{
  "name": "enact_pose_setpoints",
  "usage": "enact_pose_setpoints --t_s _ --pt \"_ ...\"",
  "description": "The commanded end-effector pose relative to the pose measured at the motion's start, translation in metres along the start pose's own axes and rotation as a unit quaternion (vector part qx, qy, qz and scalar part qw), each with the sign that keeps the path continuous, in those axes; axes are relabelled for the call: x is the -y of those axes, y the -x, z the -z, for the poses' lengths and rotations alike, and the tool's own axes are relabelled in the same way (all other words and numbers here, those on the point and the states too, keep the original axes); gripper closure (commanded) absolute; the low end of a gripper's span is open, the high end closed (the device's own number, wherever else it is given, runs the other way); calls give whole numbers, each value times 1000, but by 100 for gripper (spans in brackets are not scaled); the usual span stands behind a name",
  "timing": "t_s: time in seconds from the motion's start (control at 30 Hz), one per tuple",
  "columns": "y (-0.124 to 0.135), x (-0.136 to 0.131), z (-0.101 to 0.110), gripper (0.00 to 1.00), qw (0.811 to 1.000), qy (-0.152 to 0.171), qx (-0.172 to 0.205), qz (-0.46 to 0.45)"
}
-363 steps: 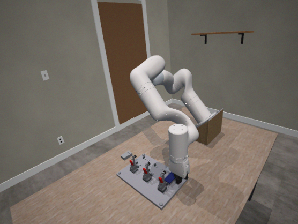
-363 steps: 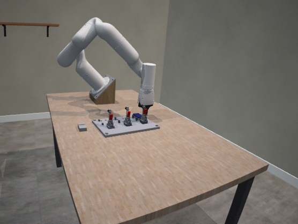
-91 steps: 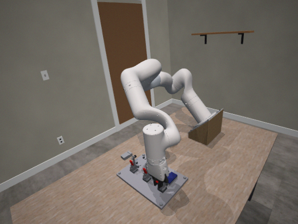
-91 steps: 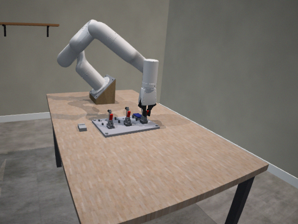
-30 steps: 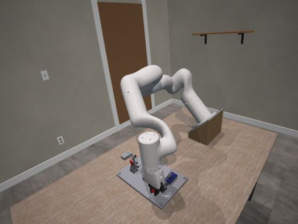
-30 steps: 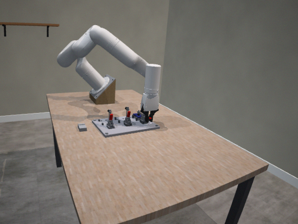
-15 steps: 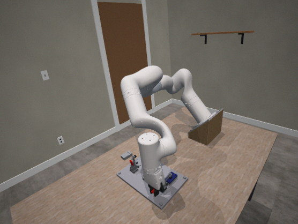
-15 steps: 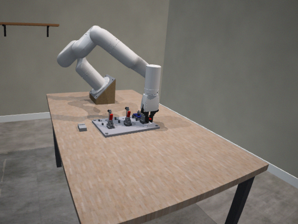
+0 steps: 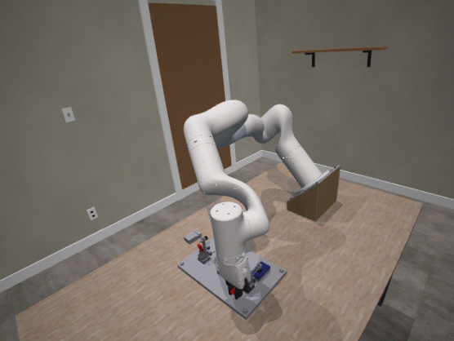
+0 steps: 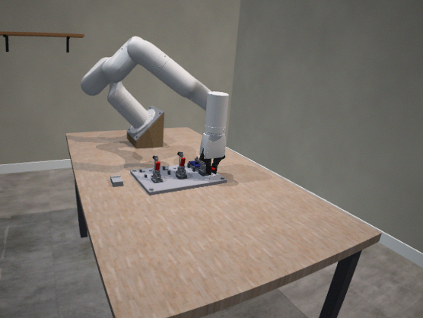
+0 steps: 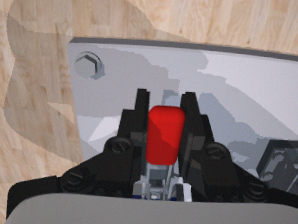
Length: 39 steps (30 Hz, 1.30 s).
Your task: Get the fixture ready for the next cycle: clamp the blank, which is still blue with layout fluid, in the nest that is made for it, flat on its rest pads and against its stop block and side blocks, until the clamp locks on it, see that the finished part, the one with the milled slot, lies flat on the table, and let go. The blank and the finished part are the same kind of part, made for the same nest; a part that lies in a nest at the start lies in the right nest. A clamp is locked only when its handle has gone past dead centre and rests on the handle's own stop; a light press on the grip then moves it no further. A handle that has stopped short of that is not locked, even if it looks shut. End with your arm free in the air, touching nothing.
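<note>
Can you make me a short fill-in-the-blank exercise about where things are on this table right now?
1. The gripper is shut on a clamp handle's ____ grip.
2. The blue blank lies on the grey ____ plate.
3. The grey finished part lies on the ____, off the plate.
4. On the plate, ____ other clamps stand with red handles upright.

Missing words: red; fixture; table; two

Wooden table, grey fixture plate, small grey part, wedge-shaped arm pedestal
</note>
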State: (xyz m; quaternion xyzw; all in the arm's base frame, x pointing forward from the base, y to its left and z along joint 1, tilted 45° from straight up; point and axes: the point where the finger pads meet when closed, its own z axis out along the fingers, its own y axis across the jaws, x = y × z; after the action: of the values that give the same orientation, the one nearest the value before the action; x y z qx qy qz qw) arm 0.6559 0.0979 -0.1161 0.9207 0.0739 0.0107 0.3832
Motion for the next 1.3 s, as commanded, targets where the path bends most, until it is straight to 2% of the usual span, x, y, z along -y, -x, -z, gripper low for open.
enact_pose_setpoints --t_s 0.0,0.67,0.7,1.27 --pt "0 0 0 100 1000 0 0 0" --pt "-2 0 -4 100 1000 0 0 0" --pt "-2 0 -4 53 1000 0 0 0" --pt "-2 0 -4 53 1000 0 0 0"
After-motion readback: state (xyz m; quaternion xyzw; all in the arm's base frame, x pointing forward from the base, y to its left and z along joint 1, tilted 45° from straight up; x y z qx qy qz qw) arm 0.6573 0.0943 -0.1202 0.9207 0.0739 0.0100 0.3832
